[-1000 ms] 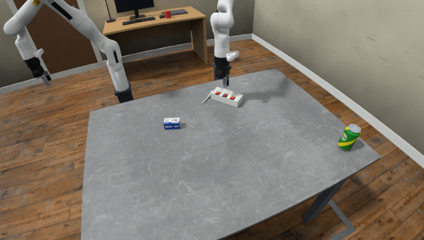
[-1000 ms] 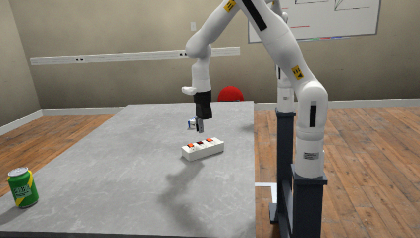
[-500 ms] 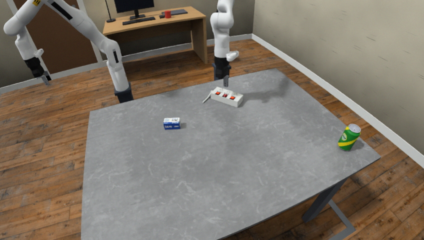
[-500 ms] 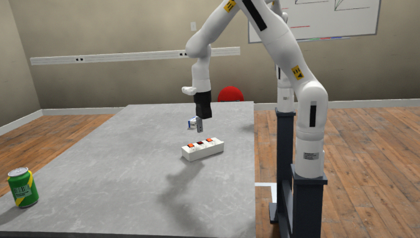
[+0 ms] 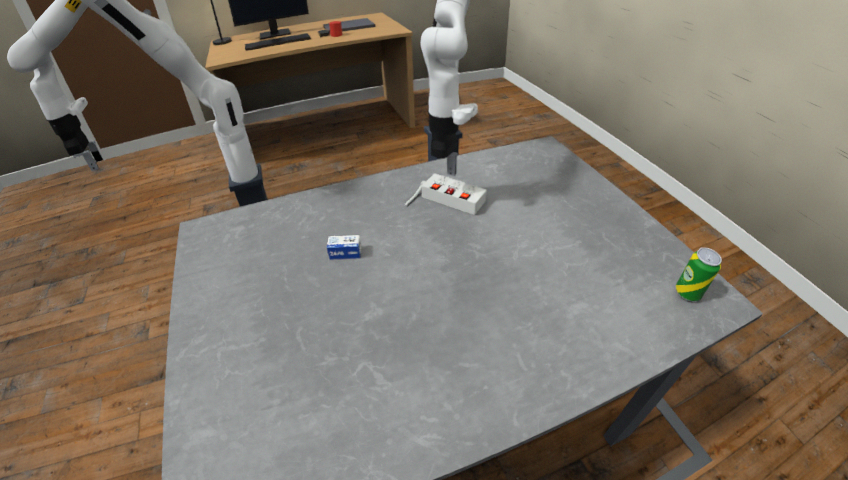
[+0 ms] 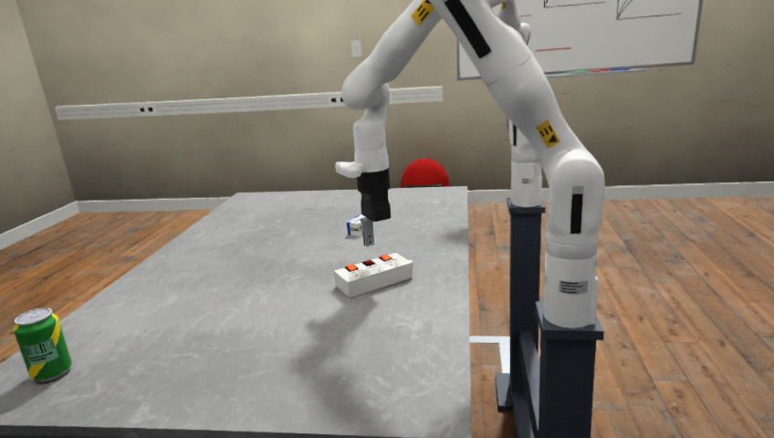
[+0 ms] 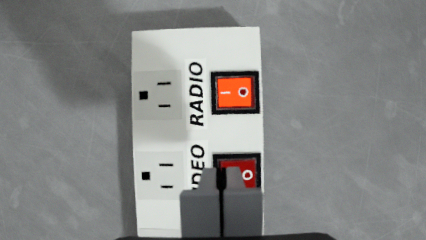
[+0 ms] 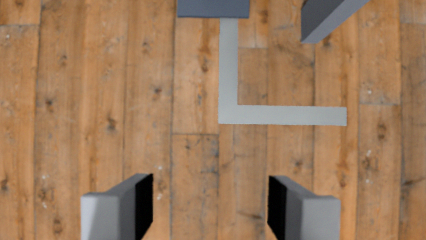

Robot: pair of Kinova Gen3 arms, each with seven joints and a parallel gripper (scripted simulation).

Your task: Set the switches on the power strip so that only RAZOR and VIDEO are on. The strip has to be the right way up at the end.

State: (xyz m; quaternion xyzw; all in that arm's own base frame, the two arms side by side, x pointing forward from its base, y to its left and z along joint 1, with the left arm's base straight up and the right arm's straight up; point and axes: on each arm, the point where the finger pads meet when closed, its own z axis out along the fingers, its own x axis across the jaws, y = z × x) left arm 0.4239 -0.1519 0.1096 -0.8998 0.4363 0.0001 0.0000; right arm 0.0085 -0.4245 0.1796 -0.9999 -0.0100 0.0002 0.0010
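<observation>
Now the switch-setting step, L arm on it; power strip (image 5: 449,200) (image 6: 374,281) (image 7: 160,45) upright on the table near its edge, below the L gripper (image 5: 452,163) (image 6: 368,232) (image 7: 221,175); VIDEO switch (image 5: 450,190) (image 6: 369,263) (image 7: 253,167) dark, RADIO switch (image 5: 464,195) (image 6: 351,267) (image 7: 234,85) lit, 3rd lit, prob. RAZOR; next move likely a straight press on VIDEO's "on" side, then RADIO off; L fingers pressed together, nothing held, apparently just above the strip; R gripper (image 5: 89,160) (image 8: 210,205) spread wide, nothing held, well apart from it.

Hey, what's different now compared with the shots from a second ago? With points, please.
The left hand (image 5: 452,172) (image 6: 369,244) (image 7: 221,191) has closed: its fingers stood apart a second ago and are now together, with nothing between them. Nothing was taken hold of or let go. The power strip (image 5: 450,201) (image 6: 374,279) (image 7: 155,135), the blue box (image 5: 343,252) (image 6: 355,226) and the green can (image 5: 694,285) (image 6: 47,349) stayed where they were.
</observation>
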